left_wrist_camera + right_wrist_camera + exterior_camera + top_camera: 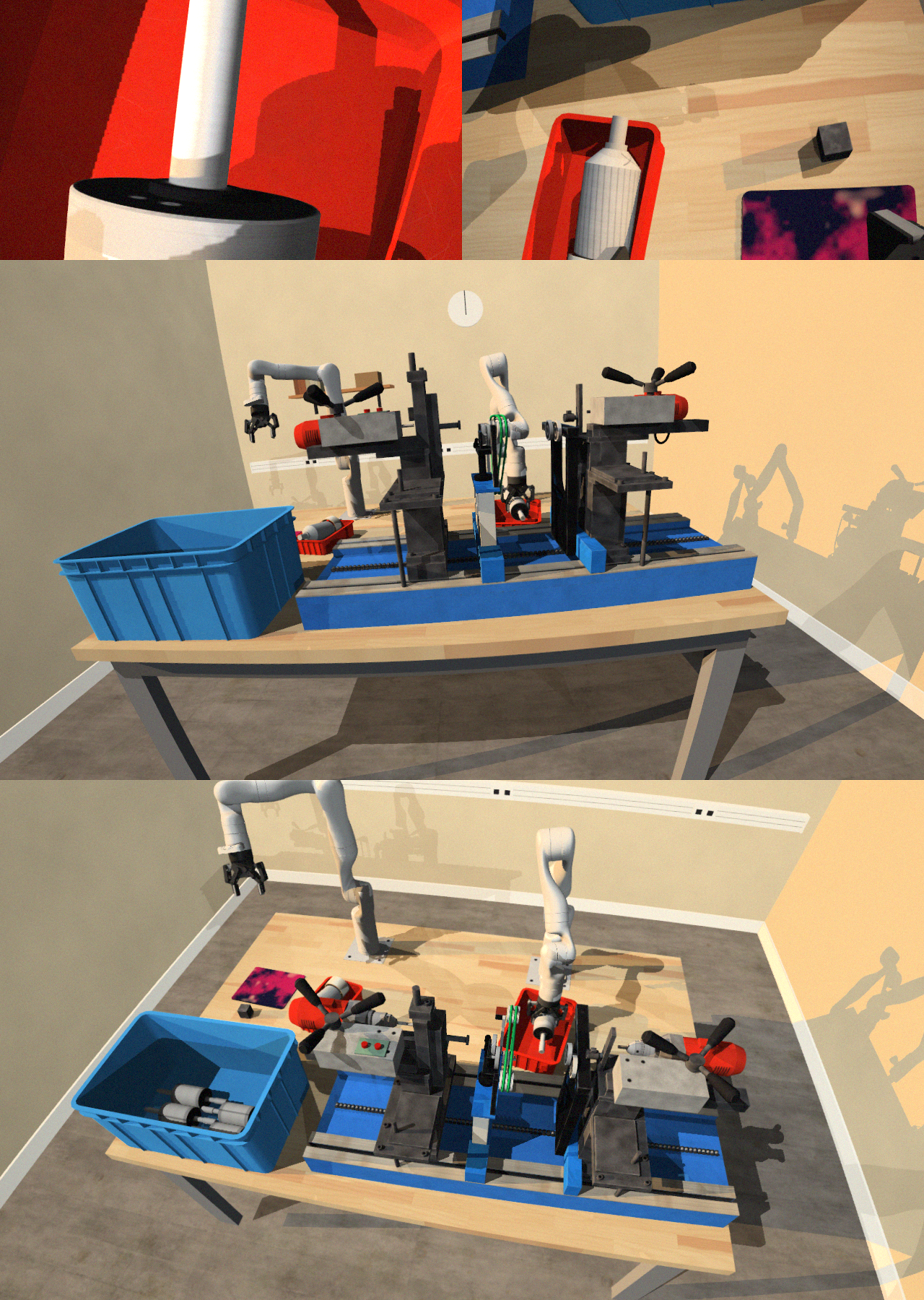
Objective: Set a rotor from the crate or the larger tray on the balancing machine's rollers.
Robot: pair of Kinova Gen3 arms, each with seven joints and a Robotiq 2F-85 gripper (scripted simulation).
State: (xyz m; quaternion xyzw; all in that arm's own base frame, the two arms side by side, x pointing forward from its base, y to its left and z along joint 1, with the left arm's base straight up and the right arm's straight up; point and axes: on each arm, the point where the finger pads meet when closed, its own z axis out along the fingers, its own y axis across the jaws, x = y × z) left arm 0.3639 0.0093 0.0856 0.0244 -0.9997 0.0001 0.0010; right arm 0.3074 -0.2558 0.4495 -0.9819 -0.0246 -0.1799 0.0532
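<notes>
My left gripper point(544, 1015) point(517, 497) is shut on a pale rotor point(543, 1025) point(519, 508) point(195, 238) with a black end face and white shaft point(206, 90). It holds the rotor over the larger red tray point(537, 1064) point(535, 509) point(155, 72); the exact height is unclear. The balancing machine's rollers point(570, 1059) point(553, 430) top two uprights in front of that tray. Several rotors point(191, 1095) lie in the blue crate point(187, 1139) point(180, 602). My right gripper point(250, 890) point(263, 434) is open and empty, high beyond the table's far left corner.
A smaller red tray point(323, 543) point(657, 162) holds a ribbed part point(610, 209). A dark cube point(245, 1010) point(834, 139) and a patterned mat point(268, 986) lie nearby. Green belts point(511, 1051) point(502, 444) run beside the left upright. Drill heads point(351, 1051) point(659, 1082) flank the uprights.
</notes>
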